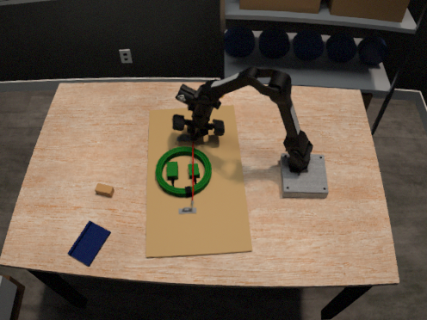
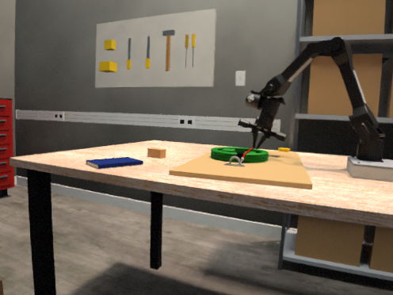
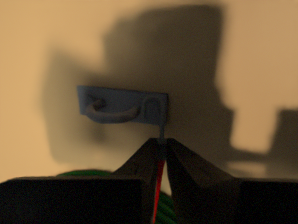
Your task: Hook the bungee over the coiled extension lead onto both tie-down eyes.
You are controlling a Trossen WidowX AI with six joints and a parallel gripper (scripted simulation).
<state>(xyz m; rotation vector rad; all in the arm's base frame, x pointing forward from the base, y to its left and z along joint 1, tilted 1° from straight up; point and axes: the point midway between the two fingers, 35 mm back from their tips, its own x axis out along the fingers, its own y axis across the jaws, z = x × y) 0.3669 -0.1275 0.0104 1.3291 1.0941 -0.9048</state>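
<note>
The green coiled lead [image 1: 161,174] [image 2: 222,153] [image 3: 84,173] lies on the tan board [image 1: 198,232] [image 2: 253,174]. The red bungee [image 1: 193,172] [image 2: 246,152] [image 3: 158,184] runs across the coil from the near tie-down eye [image 1: 188,210], where its end is hooked, up to my gripper [image 1: 193,137] [image 2: 259,145] [image 3: 161,142]. The gripper is shut on the bungee's free end just behind its grey hook [image 3: 162,127]. In the wrist view the hook's tip sits at the right edge of the far eye [image 3: 122,106], low over the board. In the top view the gripper hides the far eye.
A small tan block [image 1: 104,189] [image 2: 156,152] and a blue book [image 1: 89,243] [image 2: 114,162] lie on the table left of the board. The arm's grey base [image 1: 304,176] [image 2: 368,166] stands to the right. A small yellow object [image 2: 284,149] lies behind the board. Shelving stands behind the table.
</note>
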